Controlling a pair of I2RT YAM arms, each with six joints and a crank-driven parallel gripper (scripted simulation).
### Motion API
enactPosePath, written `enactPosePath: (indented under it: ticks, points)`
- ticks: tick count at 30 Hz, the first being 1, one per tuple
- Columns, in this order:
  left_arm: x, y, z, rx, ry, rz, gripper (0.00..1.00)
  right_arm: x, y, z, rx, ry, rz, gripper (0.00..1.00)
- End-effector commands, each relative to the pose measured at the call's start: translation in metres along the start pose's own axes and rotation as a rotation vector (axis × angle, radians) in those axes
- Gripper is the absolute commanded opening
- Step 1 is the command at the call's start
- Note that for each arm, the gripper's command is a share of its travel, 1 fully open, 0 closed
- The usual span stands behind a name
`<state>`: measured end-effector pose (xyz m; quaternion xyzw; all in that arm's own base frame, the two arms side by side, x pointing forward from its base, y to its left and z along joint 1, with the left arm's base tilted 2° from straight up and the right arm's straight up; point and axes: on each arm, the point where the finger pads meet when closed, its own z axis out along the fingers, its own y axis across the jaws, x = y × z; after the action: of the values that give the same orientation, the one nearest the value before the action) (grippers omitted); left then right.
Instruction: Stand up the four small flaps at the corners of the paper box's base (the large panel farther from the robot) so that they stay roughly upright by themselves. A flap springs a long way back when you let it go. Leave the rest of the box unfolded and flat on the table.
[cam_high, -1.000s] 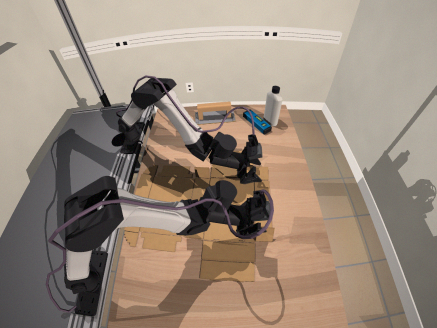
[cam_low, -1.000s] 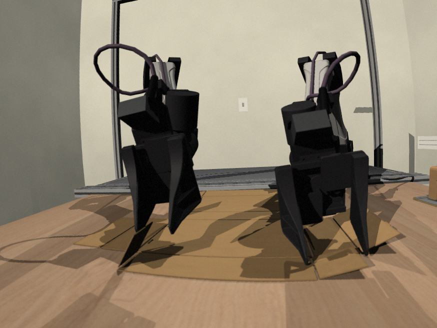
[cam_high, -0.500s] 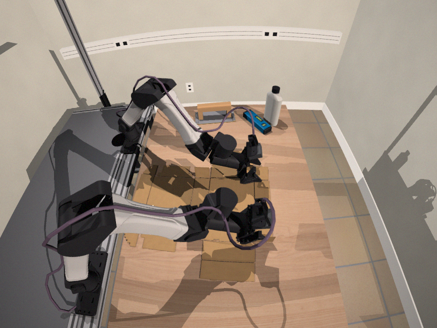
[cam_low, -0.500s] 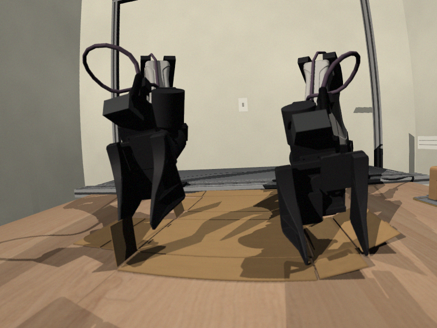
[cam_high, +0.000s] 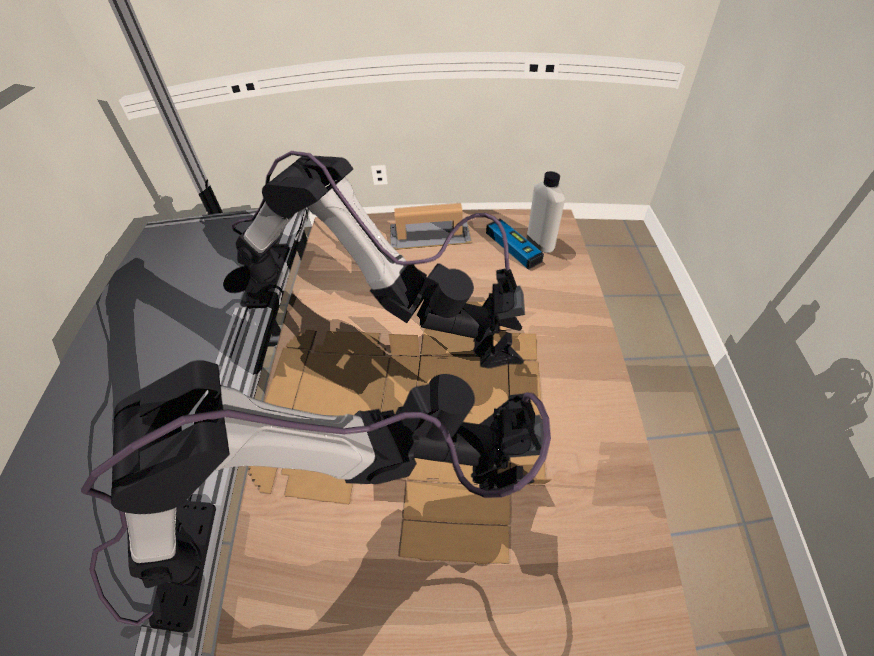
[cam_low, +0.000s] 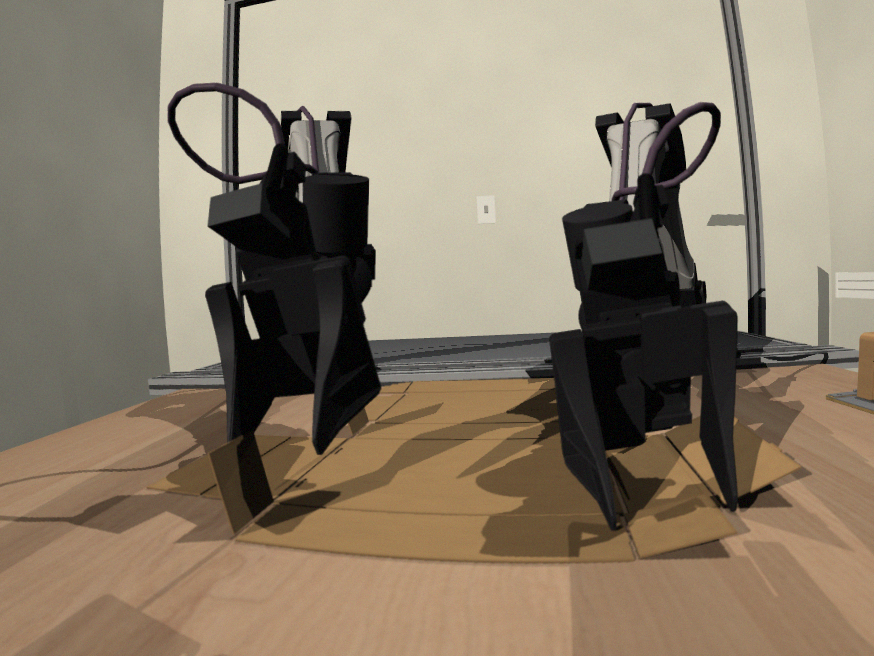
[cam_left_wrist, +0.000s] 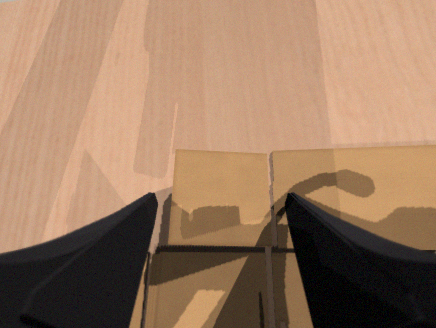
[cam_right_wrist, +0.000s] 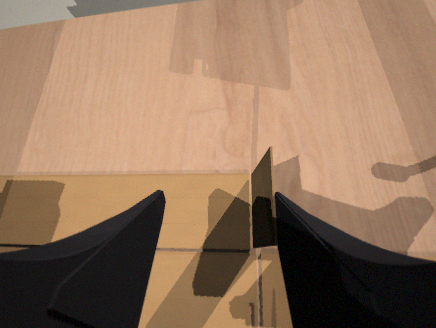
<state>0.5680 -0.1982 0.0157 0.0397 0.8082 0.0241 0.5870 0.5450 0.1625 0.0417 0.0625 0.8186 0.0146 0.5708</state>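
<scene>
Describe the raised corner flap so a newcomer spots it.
On the flat cardboard box, go to the base's far edge, by the right gripper. The flap there stands steeply; the far corner flap by the left gripper lies flat.

The brown cardboard box (cam_high: 457, 515) (cam_low: 423, 469) (cam_left_wrist: 220, 195) (cam_right_wrist: 200, 210) lay unfolded on the table, one far corner flap (cam_low: 238, 487) (cam_right_wrist: 263, 205) standing roughly upright, the other far one (cam_low: 681, 526) (cam_left_wrist: 221, 192) lying nearly flat.

Pale walls (cam_high: 451, 134) (cam_low: 416, 105) meet white baseboards (cam_high: 749, 451) beside a tiled floor (cam_high: 677, 395). Light casts shadows across the wood-grained worktop (cam_high: 600, 564) (cam_low: 451, 607) (cam_left_wrist: 240, 75) (cam_right_wrist: 125, 100); a white switch plate (cam_low: 486, 209) is mounted on one wall.
</scene>
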Motion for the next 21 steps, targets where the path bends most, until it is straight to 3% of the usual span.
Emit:
enactPosePath:
  ticks: [1,9,21]
  points:
    - [0.019,-0.001,0.003,0.003,0.042,0.032,0.81,-0.016,-0.011,-0.005,0.002,-0.018,-0.009,0.72]
    - [0.019,-0.001,0.003,0.003,0.042,0.032,0.81,-0.021,-0.024,-0.005,0.007,-0.034,-0.027,0.81]
    - [0.019,-0.001,0.003,0.003,0.042,0.032,0.81,-0.012,-0.035,-0.001,0.020,-0.014,-0.048,0.81]
